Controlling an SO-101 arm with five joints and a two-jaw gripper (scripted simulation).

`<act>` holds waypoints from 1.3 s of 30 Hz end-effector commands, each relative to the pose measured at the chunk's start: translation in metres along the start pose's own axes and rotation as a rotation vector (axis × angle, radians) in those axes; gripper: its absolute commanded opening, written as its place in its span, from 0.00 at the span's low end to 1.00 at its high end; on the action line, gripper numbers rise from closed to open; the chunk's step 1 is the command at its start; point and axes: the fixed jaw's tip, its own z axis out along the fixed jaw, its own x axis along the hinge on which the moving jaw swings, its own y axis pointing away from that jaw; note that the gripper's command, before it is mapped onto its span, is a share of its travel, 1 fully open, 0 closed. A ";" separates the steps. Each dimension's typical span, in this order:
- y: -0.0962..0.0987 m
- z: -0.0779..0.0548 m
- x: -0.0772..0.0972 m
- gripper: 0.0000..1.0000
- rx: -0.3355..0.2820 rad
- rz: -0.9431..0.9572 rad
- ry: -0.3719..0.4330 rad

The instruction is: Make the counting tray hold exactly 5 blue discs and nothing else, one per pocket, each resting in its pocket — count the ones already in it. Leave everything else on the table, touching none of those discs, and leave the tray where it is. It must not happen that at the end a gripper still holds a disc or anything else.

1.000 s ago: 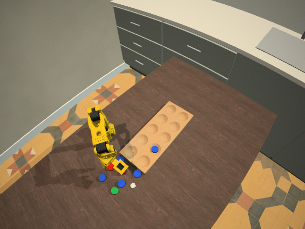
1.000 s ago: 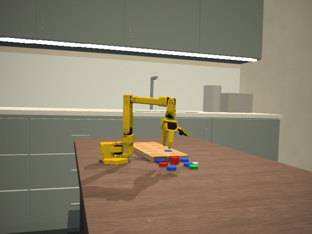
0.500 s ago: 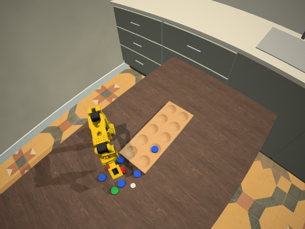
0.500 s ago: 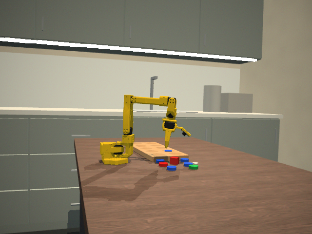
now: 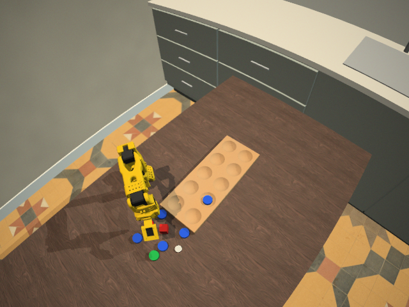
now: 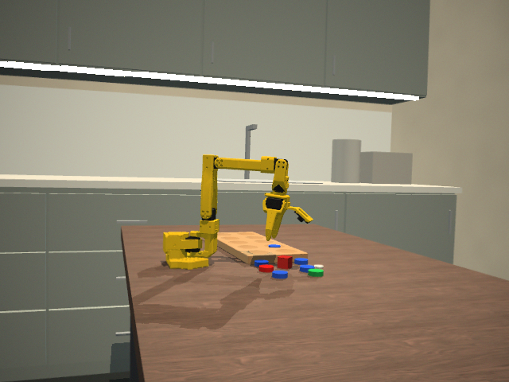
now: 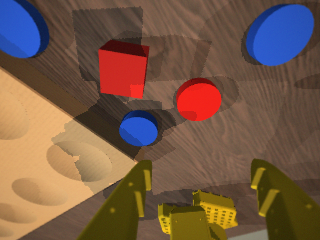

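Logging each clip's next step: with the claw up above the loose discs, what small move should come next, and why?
Probably lower the claw onto the blue disc lying by the tray's corner. The counting tray holds only one blue disc, so four more are needed. The claw hangs partly open and holds nothing. The red disc and red cube sit close by, so it should come down clear of them.

brightness: even and moderate in all three views, nothing blown out.
light source: a bright white strip (image 6: pixel 213 82) under the grey upper cabinets glows in the exterior view.
shadows: my yellow arm (image 6: pixel 208 189) throws long, soft-edged shadows across the dark brown wooden counter (image 6: pixel 328 321), spreading toward the near edge; in the top view they fall left.
wrist view: layered square shadows darken the wood around the red cube (image 7: pixel 122 68).
sharpness: slightly soft throughout, jagged shadow edges on the pale wooden tray (image 7: pixel 30 150).
distortion: top view bends the beige worktop edge (image 5: pixel 264 39).
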 end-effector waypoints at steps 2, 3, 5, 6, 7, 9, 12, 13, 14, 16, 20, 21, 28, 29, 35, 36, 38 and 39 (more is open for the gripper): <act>0.002 -0.010 -0.005 0.27 -0.012 0.042 -0.060; 0.002 -0.010 -0.005 0.27 -0.012 0.050 -0.060; 0.002 -0.010 -0.005 0.27 -0.013 0.063 -0.060; 0.002 -0.010 -0.005 0.27 -0.013 0.068 -0.061; 0.002 -0.010 -0.005 0.27 -0.013 0.072 -0.061; 0.002 -0.010 -0.006 0.27 -0.013 0.079 -0.061; 0.002 -0.010 -0.006 0.27 -0.013 0.085 -0.061; 0.002 -0.010 -0.006 0.27 -0.013 0.086 -0.061; 0.002 -0.010 -0.006 0.27 -0.013 0.086 -0.061; 0.002 -0.010 -0.006 0.27 -0.013 0.087 -0.061; 0.002 -0.010 -0.006 0.27 -0.013 0.087 -0.061; 0.002 -0.010 -0.005 0.27 -0.013 0.087 -0.058; 0.001 0.007 -0.001 0.27 -0.001 0.087 -0.001; 0.001 0.010 -0.001 0.27 -0.001 0.087 -0.001; 0.001 0.015 -0.002 0.27 -0.001 0.087 -0.001; 0.001 0.015 -0.002 0.27 -0.001 0.087 -0.001; 0.001 0.015 -0.002 0.27 -0.001 0.087 -0.001; 0.001 0.015 -0.002 0.27 -0.001 0.087 -0.001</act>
